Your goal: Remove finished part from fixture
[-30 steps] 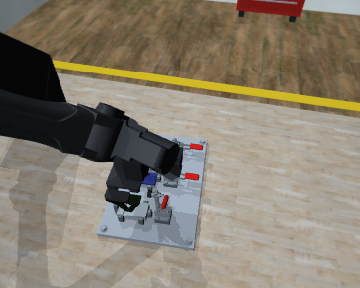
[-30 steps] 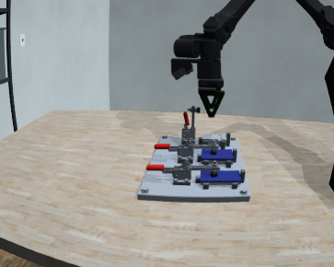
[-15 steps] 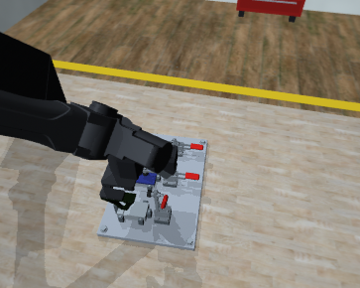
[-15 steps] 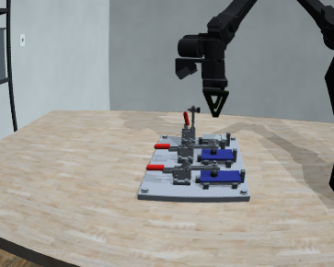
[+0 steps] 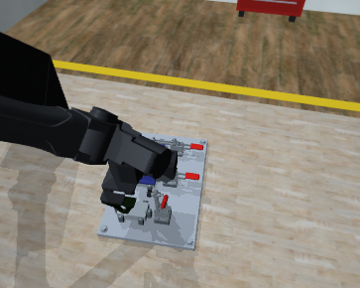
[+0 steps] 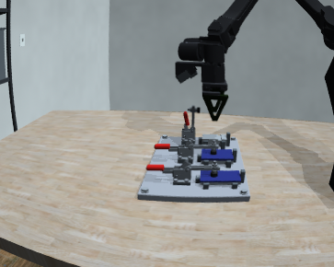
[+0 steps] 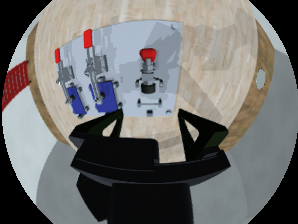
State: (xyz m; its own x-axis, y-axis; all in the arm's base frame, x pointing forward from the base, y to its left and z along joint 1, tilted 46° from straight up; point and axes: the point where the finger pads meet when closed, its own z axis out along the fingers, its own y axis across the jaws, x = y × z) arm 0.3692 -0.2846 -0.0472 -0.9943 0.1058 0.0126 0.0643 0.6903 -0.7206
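The grey fixture plate (image 5: 186, 223) (image 6: 155, 188) (image 7: 166, 35) lies on the wooden table. Two blue blanks (image 6: 216, 155) (image 6: 219, 176) (image 7: 75, 103) (image 7: 105, 99) sit under toggle clamps whose red handles (image 5: 196, 146) (image 5: 191, 176) lie flat. The third clamp's red handle (image 5: 164, 201) (image 6: 186, 118) (image 7: 147, 54) stands raised. The grey finished part (image 6: 213, 138) (image 7: 150, 102) lies in that station. My gripper (image 6: 215, 110) (image 7: 150, 111) (image 5: 121, 201) is open and empty. It points down, a short way above the finished part. In the top view the arm hides most of that station.
A yellow line (image 5: 211, 86) marks the table's far edge, with wood floor and a red cabinet (image 5: 271, 6) beyond. A dark shelf frame (image 6: 9, 69) stands at the far left. Bare table surrounds the plate on all sides.
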